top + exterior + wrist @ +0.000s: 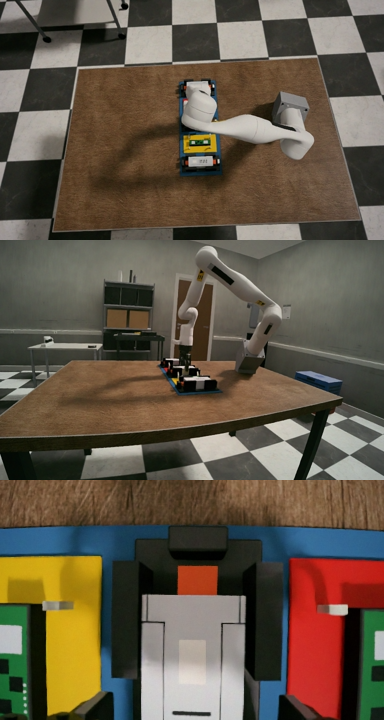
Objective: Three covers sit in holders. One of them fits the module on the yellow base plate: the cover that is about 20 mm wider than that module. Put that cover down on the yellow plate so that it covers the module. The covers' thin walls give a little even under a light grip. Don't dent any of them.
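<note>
A blue tray (200,132) holds three white covers in black holders, a yellow plate (199,143) with a green module (199,142), and a red plate (315,635) with its own green module (372,665). In the wrist view the middle cover (192,650) sits in its black holder (197,565), between the yellow plate (70,635) and the red plate. My gripper (194,711) is open and empty, just above this cover, with one finger on each long side and not touching it. The near cover (201,161) lies beside the yellow plate. The far cover (195,83) is partly hidden by my arm. The gripper also shows in the exterior view (185,364).
My grey base block (290,106) stands at the table's right side, and my arm reaches over the tray's middle. Thin white pegs (57,605) stand on the plates. A blue crate (318,380) sits on the floor at the right.
</note>
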Robot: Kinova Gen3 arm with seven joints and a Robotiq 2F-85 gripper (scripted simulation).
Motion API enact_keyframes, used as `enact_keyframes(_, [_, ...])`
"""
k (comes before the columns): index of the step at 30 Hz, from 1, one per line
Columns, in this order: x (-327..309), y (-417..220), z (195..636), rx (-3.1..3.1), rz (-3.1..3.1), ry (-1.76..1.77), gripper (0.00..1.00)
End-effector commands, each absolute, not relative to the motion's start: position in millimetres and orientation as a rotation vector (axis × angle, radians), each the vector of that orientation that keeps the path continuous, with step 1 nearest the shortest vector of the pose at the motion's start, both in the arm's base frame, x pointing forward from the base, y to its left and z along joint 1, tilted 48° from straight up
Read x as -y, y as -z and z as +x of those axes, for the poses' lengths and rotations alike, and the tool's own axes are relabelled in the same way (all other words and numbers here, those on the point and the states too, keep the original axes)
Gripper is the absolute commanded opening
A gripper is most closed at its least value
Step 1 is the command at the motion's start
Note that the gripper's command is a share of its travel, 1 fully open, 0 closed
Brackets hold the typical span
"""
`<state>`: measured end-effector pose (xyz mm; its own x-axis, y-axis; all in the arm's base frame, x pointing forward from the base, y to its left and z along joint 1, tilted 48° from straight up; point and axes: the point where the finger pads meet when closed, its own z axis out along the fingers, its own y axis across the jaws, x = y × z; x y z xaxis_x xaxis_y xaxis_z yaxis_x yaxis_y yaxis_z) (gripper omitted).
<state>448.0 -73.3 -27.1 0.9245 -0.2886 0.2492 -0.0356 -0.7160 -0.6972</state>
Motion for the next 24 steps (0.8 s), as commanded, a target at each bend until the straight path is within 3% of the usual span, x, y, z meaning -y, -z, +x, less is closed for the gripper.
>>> enact_keyframes(1, [71.8,29.4,449.6,-0.230,-2.340,0.446,1.00])
enact_keyframes(9, [71.1,30.1,450.0,-0.230,-2.340,0.446,1.00])
enact_keyframes(10, [71.2,30.0,449.9,-0.230,-2.340,0.446,0.70])
enact_keyframes(24, [71.2,30.0,449.9,-0.230,-2.340,0.446,0.70])
